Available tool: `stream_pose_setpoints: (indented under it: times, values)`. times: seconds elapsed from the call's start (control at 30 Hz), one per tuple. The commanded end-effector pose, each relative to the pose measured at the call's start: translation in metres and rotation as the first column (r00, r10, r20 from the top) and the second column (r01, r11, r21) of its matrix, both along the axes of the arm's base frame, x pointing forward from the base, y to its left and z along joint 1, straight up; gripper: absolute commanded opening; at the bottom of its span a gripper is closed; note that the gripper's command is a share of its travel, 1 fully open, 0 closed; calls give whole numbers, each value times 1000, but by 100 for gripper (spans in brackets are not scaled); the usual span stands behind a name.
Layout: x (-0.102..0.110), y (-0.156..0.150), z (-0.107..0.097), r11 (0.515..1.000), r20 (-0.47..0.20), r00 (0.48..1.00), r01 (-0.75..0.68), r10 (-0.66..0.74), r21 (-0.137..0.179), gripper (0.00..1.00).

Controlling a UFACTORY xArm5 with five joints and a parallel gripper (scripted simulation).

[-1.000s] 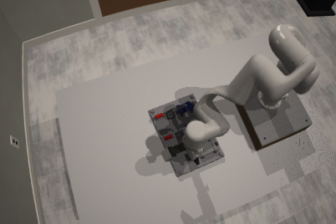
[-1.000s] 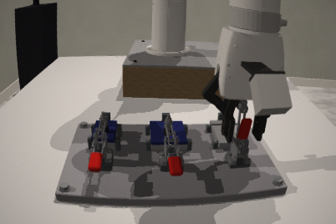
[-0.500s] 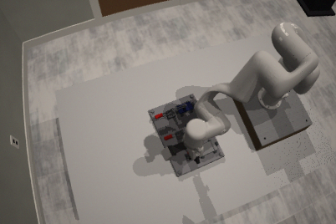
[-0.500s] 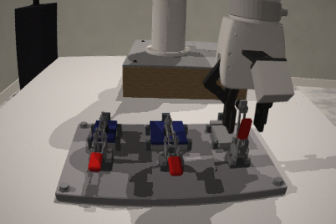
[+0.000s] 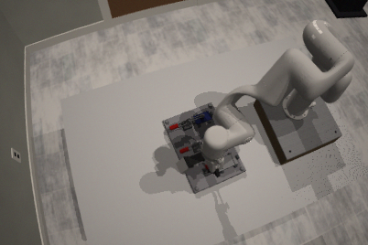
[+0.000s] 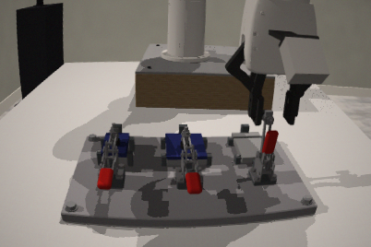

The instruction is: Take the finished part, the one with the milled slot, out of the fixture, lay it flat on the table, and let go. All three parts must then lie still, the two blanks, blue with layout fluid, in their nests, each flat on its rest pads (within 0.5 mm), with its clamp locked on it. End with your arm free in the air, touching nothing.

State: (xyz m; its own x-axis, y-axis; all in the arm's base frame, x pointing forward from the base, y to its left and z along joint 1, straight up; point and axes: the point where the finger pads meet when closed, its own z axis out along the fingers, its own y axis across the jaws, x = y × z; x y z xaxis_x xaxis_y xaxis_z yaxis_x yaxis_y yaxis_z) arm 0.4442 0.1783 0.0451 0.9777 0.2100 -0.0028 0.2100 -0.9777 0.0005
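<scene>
The grey fixture plate (image 6: 185, 185) holds three nests in a row. Blue blanks sit in the left nest (image 6: 115, 144) and the middle nest (image 6: 182, 146). Each has its clamp down, with the red handle low at the front (image 6: 105, 178) (image 6: 193, 182). The grey finished part (image 6: 246, 146) lies in the right nest. Its clamp's red handle (image 6: 269, 142) stands upright. My gripper (image 6: 273, 112) hangs just above that handle, open and empty, with the handle's tip between the fingertips and not touching them. In the overhead view the wrist (image 5: 219, 140) hides the fingers and the right nest; the plate lies below it.
The arm's wood-sided base block (image 6: 203, 86) stands right behind the plate; it also shows in the overhead view (image 5: 297, 131). A black stand (image 6: 41, 44) is at the far left, off the table.
</scene>
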Motion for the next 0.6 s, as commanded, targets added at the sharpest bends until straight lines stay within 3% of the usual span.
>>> stream_pose_setpoints:
  times: [0.0, 0.43, 0.47, 0.57]
  values:
    - [1, 0, 4, 1000, 3, 1000, 0, 0, 1, 47]
    - [1, 0, 4, 1000, 3, 1000, 0, 0, 1, 47]
    - [1, 0, 4, 1000, 3, 1000, 0, 0, 1, 100]
    - [1, 0, 4, 1000, 3, 1000, 0, 0, 1, 100]
